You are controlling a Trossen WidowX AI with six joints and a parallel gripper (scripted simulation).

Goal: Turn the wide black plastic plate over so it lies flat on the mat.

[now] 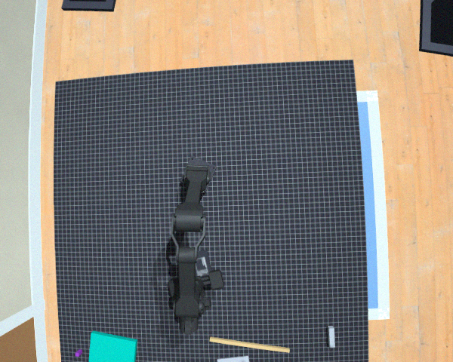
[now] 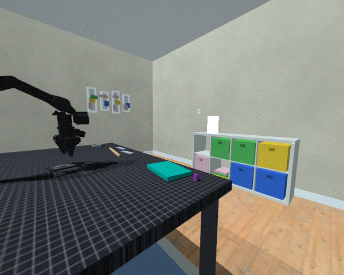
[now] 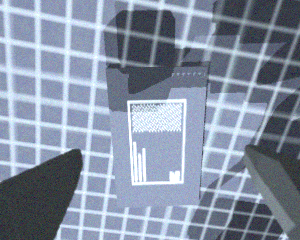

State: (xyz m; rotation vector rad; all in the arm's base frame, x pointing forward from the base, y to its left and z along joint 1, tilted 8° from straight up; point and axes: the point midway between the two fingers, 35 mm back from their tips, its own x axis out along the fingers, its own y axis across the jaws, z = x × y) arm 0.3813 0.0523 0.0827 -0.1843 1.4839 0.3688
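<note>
The plate (image 3: 157, 137) lies flat on the grid mat in the wrist view. It is a dark grey rectangular slab with a white printed frame on its upper face, partly under the arm's shadow. My gripper (image 3: 163, 154) is open and empty, hovering straight above it with one finger on each side and not touching it. In the exterior view the gripper (image 2: 68, 149) hangs a short way above the mat, and the plate (image 2: 66, 167) shows as a low dark shape below it. In the top view the arm (image 1: 189, 249) hides the plate, and the gripper (image 1: 188, 327) is near the mat's near edge.
A teal box (image 1: 112, 346) and a small purple block (image 1: 78, 353) sit at the mat's near left corner. A wooden stick (image 1: 249, 345), a flat grey piece (image 1: 232, 358) and a small grey block (image 1: 331, 335) lie to the right of the gripper.
</note>
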